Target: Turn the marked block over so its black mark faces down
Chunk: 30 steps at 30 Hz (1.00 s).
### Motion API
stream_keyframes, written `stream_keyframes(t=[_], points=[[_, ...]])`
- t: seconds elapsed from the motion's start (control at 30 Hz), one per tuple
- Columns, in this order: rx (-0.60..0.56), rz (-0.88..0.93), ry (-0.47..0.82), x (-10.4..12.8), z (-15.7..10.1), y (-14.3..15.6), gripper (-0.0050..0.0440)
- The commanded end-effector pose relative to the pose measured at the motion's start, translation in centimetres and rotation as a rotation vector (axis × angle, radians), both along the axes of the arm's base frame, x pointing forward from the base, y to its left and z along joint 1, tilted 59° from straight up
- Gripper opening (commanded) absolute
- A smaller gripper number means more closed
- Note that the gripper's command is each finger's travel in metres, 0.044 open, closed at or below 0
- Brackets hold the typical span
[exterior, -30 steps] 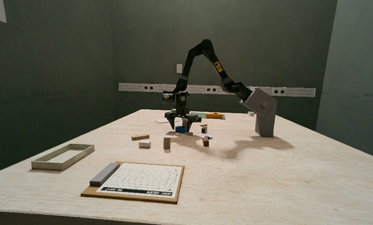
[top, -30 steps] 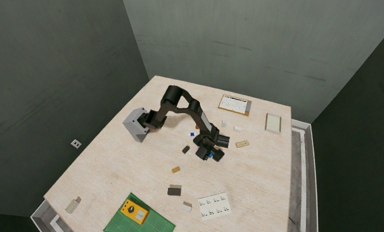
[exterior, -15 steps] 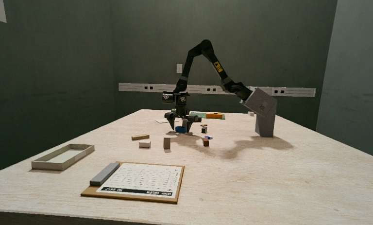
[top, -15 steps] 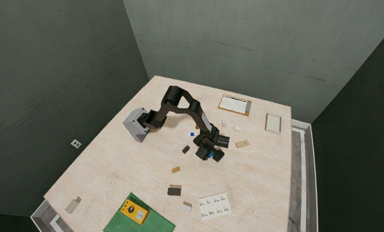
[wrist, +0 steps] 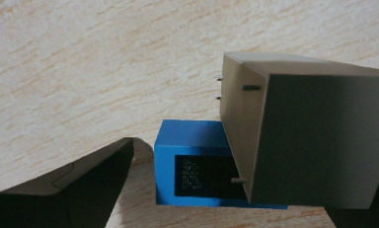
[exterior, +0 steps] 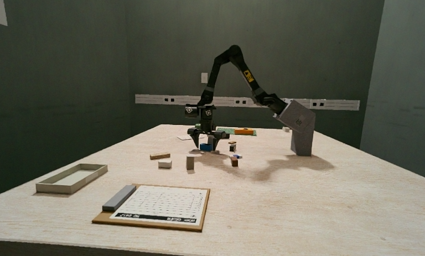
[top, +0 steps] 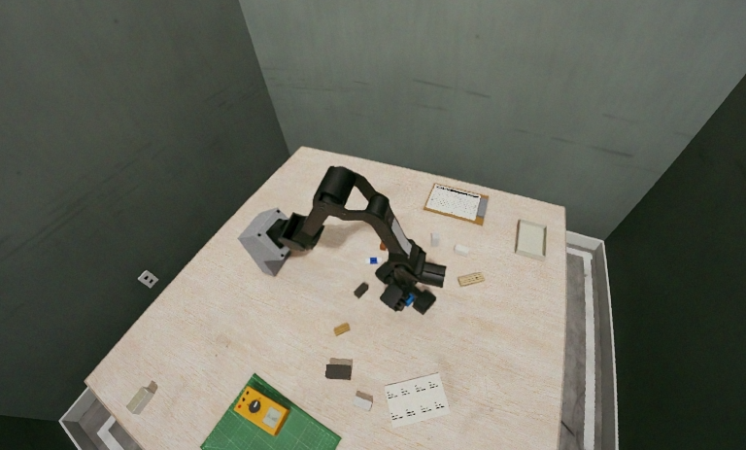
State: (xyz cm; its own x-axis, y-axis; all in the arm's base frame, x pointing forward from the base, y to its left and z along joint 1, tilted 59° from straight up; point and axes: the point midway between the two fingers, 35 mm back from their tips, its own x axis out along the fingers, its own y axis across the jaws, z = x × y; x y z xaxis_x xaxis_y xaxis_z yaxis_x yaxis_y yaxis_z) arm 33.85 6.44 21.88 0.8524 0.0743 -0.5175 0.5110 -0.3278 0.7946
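Observation:
The marked block (top: 410, 299) (exterior: 205, 147) (wrist: 192, 141) is blue and lies flat on the table. Its black mark (wrist: 203, 176) faces up toward the wrist camera. A taller grey block (wrist: 301, 134) (exterior: 211, 140) stands upright right against its side and hides part of it in the wrist view. My gripper (top: 408, 300) (exterior: 206, 143) (wrist: 215, 147) is open and low over the table. Its fingers stand on either side of the blue and grey blocks, not touching the blue one. The right finger is mostly hidden behind the grey block.
Small blocks lie around: a dark one (top: 360, 290), a tan one (top: 341, 328), a flat tan one (top: 470, 278), white ones (top: 460, 249). A clipboard (top: 455, 203) and a tray (top: 530, 239) sit at the far side. A paper sheet (top: 416, 398) and a green mat (top: 236, 432) lie near the front.

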Motion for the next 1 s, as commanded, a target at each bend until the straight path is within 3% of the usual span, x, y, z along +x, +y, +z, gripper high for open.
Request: stream_keyframes(t=[0.0, 0.37, 0.4, 0.97], points=[[0.001, 0.002, -0.005, -0.02, 0.11, -0.03, 0.0440], [0.001, 0.002, -0.005, -0.02, 0.11, -0.03, 0.0440], [0.001, 0.002, -0.005, -0.02, 0.11, -0.03, -0.0050], [0.000, 0.002, -0.004, -0.04, 0.09, -0.03, -0.0050]])
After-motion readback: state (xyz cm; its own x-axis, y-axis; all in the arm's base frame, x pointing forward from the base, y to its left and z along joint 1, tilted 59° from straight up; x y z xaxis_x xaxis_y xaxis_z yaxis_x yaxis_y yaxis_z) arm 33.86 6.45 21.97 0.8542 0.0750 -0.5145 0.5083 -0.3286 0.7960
